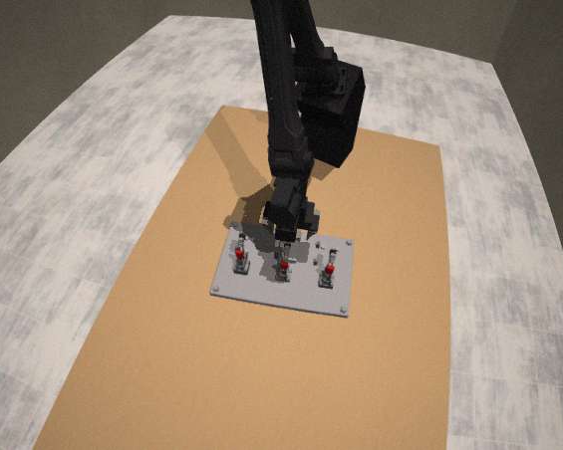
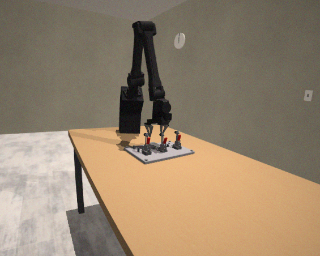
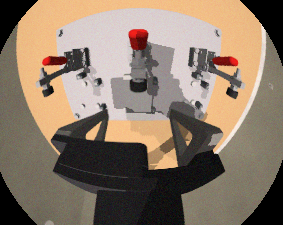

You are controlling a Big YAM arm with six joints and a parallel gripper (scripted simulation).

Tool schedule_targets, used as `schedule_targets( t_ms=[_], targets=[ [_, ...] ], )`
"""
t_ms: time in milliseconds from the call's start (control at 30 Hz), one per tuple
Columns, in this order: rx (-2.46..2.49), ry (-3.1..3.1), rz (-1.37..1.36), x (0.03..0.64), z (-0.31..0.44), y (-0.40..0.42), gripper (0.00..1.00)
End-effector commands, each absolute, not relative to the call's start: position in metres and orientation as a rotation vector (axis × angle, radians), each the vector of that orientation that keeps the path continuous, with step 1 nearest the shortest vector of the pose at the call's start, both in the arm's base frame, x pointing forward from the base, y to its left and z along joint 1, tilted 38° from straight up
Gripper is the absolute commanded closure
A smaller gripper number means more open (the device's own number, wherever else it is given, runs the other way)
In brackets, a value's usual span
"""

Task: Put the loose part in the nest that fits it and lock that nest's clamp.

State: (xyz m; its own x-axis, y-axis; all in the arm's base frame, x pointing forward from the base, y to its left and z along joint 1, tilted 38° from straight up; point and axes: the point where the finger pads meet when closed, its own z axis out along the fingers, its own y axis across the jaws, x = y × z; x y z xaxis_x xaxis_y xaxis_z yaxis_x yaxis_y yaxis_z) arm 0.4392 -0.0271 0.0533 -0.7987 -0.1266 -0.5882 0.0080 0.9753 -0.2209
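Observation:
The fixture plate (image 1: 300,300) (image 2: 170,157) (image 3: 106,34) carries three clamps with red handles. The middle handle (image 1: 284,266) (image 2: 165,140) (image 3: 138,39) and the two outer ones belong to clamps that stand open, bars raised. A flat grey part (image 1: 301,252) (image 3: 126,96) lies in the middle nest, partly hidden below the raised middle bar; whether it touches the stop and side blocks cannot be told. My gripper (image 2: 156,136) (image 3: 139,112) is open and empty, above the plate's robot-side edge, with its fingers apart on either side of the part.
The outer clamps' handles (image 1: 239,254) (image 1: 330,270) (image 3: 54,61) (image 3: 225,61) stand to either side, and their raised bars stick up near the fingers' height. Small pads and blocks show in both outer nests. The arm's base stands on the table (image 1: 300,378) (image 2: 216,198) behind the fixture.

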Motion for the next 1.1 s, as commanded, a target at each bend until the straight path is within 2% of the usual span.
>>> schedule_targets(
  t_ms=[0, 933, 967, 1067],
  targets=[
    [-0.079, 2.489, -0.278, 0.4305, 0.0551, -0.0247, 0.08],
    [-0.08, 2.491, -0.278, 0.4304, 0.0547, -0.0247, 0.08],
    [-0.08, 2.49, -0.278, 0.4304, 0.0547, -0.0247, 1.0],
    [-0.08, 2.491, -0.278, 0.4304, 0.0547, -0.0247, 1.0]
  ],
)
